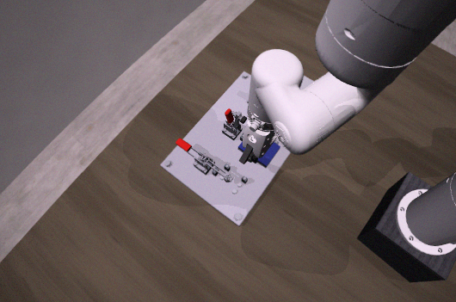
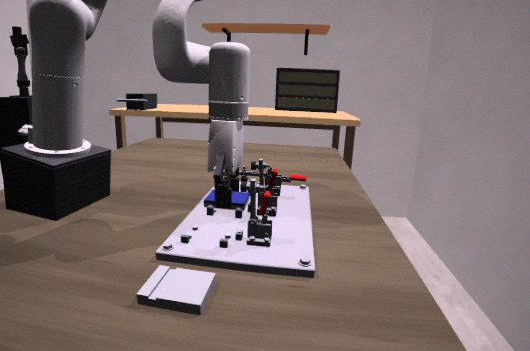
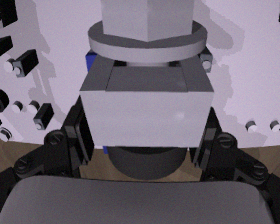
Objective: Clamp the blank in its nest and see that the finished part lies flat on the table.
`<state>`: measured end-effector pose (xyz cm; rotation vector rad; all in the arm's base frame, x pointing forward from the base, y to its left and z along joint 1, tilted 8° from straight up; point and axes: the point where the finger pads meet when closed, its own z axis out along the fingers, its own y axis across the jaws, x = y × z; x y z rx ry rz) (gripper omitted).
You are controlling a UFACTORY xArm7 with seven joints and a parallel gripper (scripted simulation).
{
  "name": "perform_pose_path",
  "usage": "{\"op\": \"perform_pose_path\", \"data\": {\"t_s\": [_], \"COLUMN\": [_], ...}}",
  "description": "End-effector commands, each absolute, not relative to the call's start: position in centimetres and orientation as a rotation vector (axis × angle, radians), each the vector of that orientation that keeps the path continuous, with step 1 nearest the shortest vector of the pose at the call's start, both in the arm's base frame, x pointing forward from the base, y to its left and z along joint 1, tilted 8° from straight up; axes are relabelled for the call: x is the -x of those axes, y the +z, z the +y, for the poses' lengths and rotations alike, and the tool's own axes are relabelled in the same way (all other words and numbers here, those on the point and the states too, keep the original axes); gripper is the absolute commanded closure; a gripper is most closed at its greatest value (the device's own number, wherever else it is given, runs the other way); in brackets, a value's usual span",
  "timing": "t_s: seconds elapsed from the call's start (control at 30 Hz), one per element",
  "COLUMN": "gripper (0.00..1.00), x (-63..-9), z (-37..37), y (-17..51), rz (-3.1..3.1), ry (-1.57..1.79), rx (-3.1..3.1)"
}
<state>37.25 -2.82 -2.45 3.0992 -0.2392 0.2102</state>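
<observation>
My gripper point(image 2: 227, 188) points down over the far left part of the grey fixture plate point(image 2: 245, 235) and is shut on the blue blank point(image 2: 233, 197), which sits low at the plate's far nest. In the overhead view the blank point(image 1: 265, 156) shows beside the fingers point(image 1: 250, 154). In the wrist view a grey-lit block point(image 3: 147, 119) fills the gap between the fingers, with a sliver of blue point(image 3: 91, 63) at its left, and a clamp spindle point(image 3: 147, 10) stands just beyond. I cannot tell whether the blank rests on its pads. The finished part with its slot point(image 2: 176, 289) lies flat on the table in front of the plate.
Toggle clamps with red handles stand on the plate: one handle lies out flat point(image 1: 183, 144), one stands upright near the gripper point(image 1: 229, 115), another stands up at the near clamp point(image 2: 265, 201). Small stop blocks and pins point(image 2: 225, 240) dot the near nest. The arm's black base point(image 2: 55, 178) stands at the left.
</observation>
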Motion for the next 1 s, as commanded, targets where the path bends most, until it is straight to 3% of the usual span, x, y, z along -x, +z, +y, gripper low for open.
{"op": "perform_pose_path", "data": {"t_s": [0.0,0.57,0.6,0.97], "gripper": [1.0,1.0,0.01,0.01], "x": [-37.47,-37.57,-37.57,-37.57], "z": [-2.88,-2.98,-2.98,-2.98], "y": [-2.48,-2.74,-2.74,-2.74], "rz": [-0.24,-0.24,-0.24,-0.24], "ry": [0.217,0.217,0.217,0.217], "rx": [-3.099,-3.099,-3.099,-3.099]}}
